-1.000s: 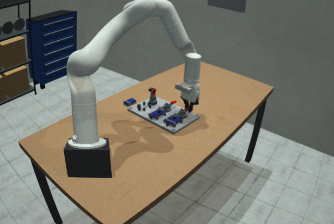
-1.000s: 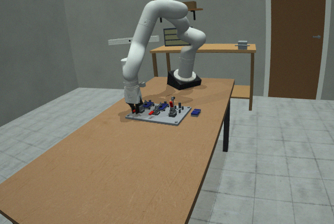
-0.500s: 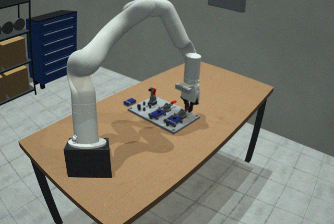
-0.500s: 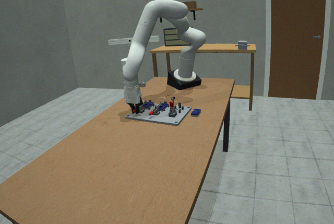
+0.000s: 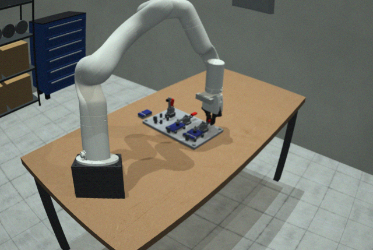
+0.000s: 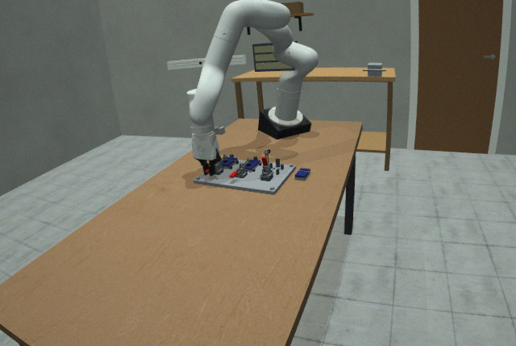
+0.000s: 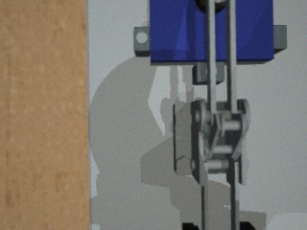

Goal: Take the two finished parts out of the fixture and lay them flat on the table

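Observation:
A grey fixture plate (image 5: 182, 129) holds three toggle clamps. My gripper (image 5: 210, 119) is shut on the red handle (image 5: 208, 120) of the right-hand clamp, low over the plate; it also shows in the exterior view (image 6: 208, 168). That clamp lies down on a blue part (image 5: 192, 133), which the wrist view shows under the clamp arm (image 7: 211, 31). The middle clamp, with its red handle (image 5: 193, 113) down, holds another blue part (image 5: 176, 126). The left clamp's handle (image 5: 171, 101) stands upright and its station is empty. A third blue part (image 5: 144, 112) lies flat on the table beside the plate.
The robot base (image 5: 98, 178) stands on the table's near left corner. The plate's edge meets bare table on the wrist view's left (image 7: 43, 115). A blue drawer cabinet (image 5: 58, 49) and shelves stand off the table.

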